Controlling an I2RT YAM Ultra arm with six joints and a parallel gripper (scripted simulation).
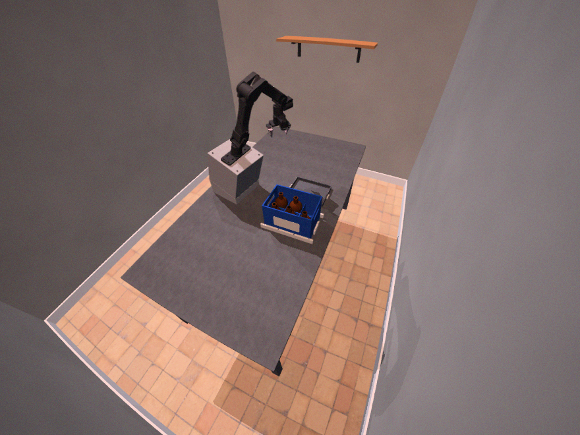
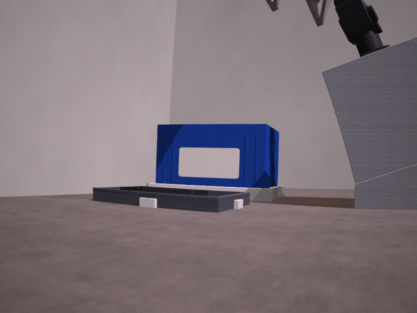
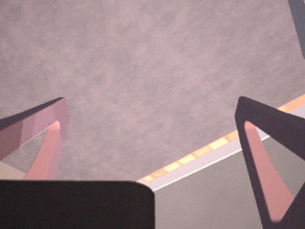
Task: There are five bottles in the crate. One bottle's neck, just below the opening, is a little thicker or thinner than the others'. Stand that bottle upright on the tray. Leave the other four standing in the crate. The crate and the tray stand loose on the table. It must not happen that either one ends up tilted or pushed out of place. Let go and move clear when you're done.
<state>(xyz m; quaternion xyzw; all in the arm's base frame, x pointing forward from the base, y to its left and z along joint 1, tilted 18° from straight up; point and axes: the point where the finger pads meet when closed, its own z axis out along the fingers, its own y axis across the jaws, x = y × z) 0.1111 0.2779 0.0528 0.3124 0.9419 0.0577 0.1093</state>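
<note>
A blue crate (image 1: 308,227) (image 2: 212,140) stands upright on the table. Five brown bottles stand in it: two taller-looking ones, one at the back left (image 1: 281,200) and one at the back middle (image 1: 295,205), and three at the front, left (image 1: 274,205), middle (image 1: 289,210) and right (image 1: 304,214). Their lower parts are hidden, and any neck difference is too small to tell. The dark tray (image 1: 314,181) (image 2: 184,200) lies just behind the crate in the top view, with no bottle visible on it. My gripper (image 1: 279,134) (image 2: 297,18) (image 3: 152,106) is open and empty, high above the table, away from crate and tray.
Pale strips (image 1: 286,234) (image 2: 260,195) lie along the crate's base, and small white blocks (image 2: 148,202) sit against the tray. The arm's grey pedestal (image 1: 235,176) (image 2: 379,118) stands beside the table. An orange shelf (image 1: 326,42) hangs on the wall. The table's edge (image 1: 313,280) runs right of the crate.
</note>
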